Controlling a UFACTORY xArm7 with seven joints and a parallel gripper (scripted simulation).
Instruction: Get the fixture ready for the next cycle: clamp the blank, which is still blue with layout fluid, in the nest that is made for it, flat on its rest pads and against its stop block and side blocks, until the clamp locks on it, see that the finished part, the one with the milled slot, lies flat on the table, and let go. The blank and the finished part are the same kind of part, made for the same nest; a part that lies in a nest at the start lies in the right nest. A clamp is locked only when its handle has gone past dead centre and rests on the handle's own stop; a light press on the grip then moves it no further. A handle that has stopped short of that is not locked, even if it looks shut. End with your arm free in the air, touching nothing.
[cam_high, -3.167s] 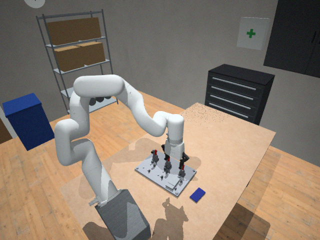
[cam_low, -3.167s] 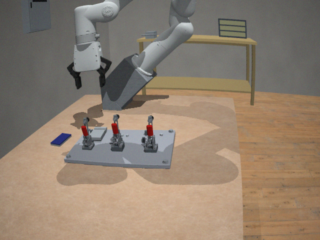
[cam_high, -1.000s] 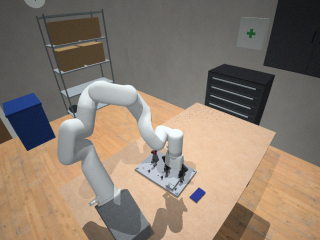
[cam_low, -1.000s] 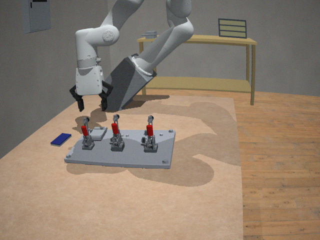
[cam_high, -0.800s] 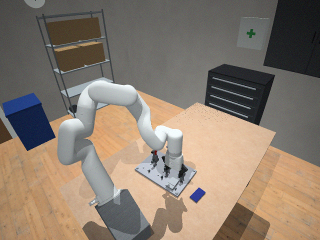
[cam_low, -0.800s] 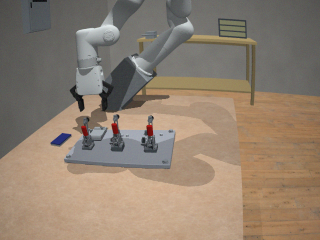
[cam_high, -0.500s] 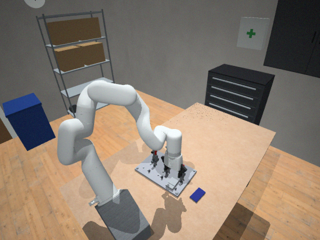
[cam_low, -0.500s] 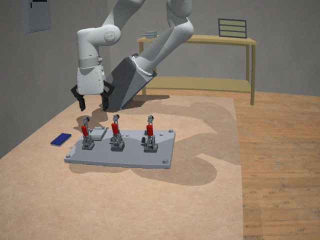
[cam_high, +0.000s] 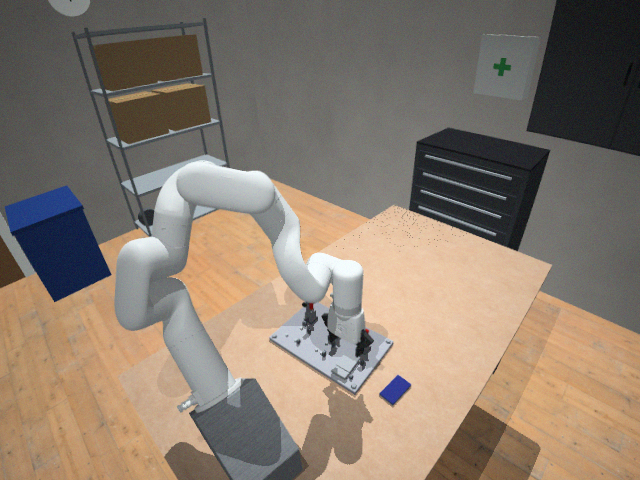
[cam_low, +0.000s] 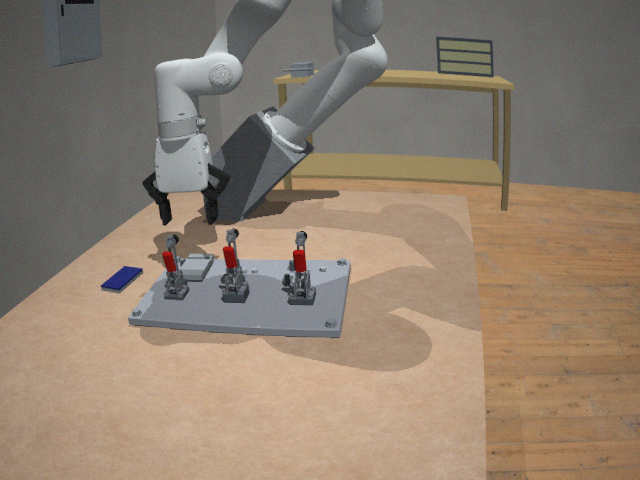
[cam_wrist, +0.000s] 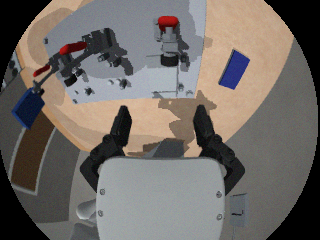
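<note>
Comparing the views around the fixture plate (cam_high: 305, 351) (cam_low: 232, 317) (cam_wrist: 140, 15), we find the blue blank (cam_high: 395, 389) (cam_low: 122, 278) (cam_wrist: 234, 69) lying flat on the table, apart from the plate, off the end that carries the pale grey part (cam_high: 341, 370) (cam_low: 196, 268). We see that grey part on the plate, but we cannot make out a milled slot in it.

Our gripper (cam_high: 345, 345) (cam_low: 188, 222) (cam_wrist: 162, 112) hangs with its fingers spread wide and nothing between them. From the top we see it overlapping the plate's clamps; the exterior view shows air under the fingertips, and the wrist view puts both tips past the plate's edge in the picture.

The exterior view also separates three red-gripped clamps along the plate: the end clamp (cam_low: 175, 286) closest to the blank, the middle clamp (cam_low: 235, 291) and the far clamp (cam_low: 301, 294). Their holding arms stand raised there, a reading we could hardly take from the top, where our arm covers much of that row. None of the three bears down on a part.
</note>
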